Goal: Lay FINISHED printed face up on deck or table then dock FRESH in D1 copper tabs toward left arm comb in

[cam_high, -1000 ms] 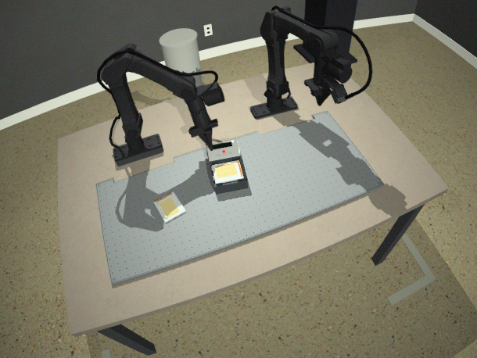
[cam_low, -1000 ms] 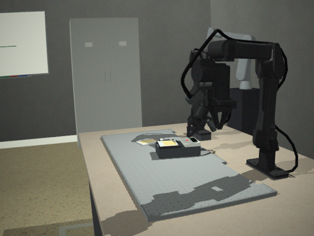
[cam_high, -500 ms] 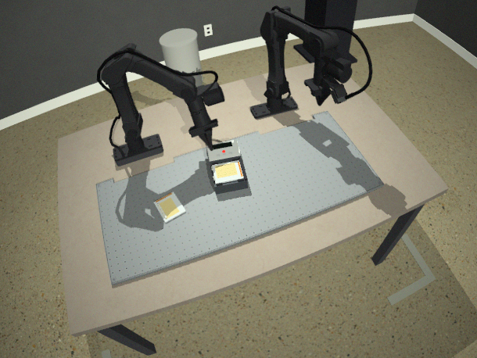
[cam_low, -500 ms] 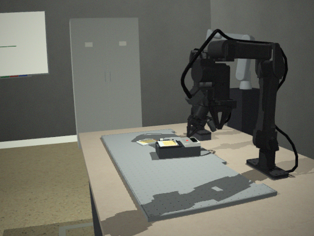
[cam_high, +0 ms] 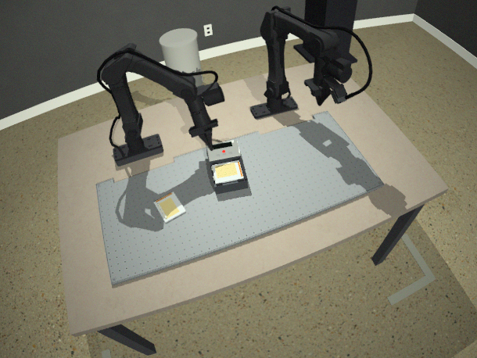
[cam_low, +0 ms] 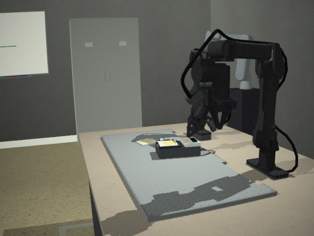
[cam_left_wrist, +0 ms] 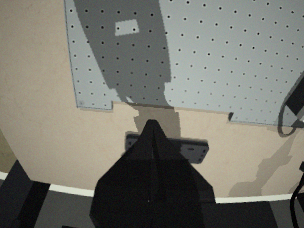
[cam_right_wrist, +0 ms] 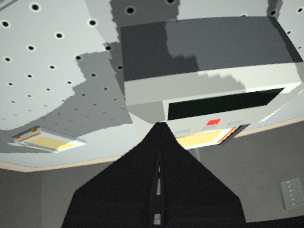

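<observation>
Docked cassette (cam_high: 228, 170) (cam_low: 168, 143) (cam_right_wrist: 202, 140) seen in D1 (cam_high: 231, 155) (cam_low: 177, 152) (cam_right_wrist: 200, 45), mid-bench; loose cassette (cam_high: 169, 207) (cam_low: 147, 141) (cam_right_wrist: 50, 143) laid toward right arm's short edge. Identities unclear. Left gripper (cam_high: 320, 104) (cam_low: 219, 128) (cam_left_wrist: 152, 121), right gripper (cam_high: 211, 148) (cam_low: 188, 136) (cam_right_wrist: 160, 124) pressed together, empty. Flatness check probably left.

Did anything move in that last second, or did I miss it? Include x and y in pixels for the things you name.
Nothing visibly changed. Both the left gripper (cam_high: 320, 104) (cam_low: 220, 128) (cam_left_wrist: 151, 125) and the right gripper (cam_high: 211, 148) (cam_low: 189, 136) (cam_right_wrist: 160, 130) stayed put, shut on nothing. The dock (cam_high: 231, 188) (cam_low: 177, 152) (cam_right_wrist: 150, 55), the cassette in it and the other cassette (cam_high: 169, 208) (cam_low: 146, 141) (cam_right_wrist: 47, 142) on the deck stayed too.
</observation>
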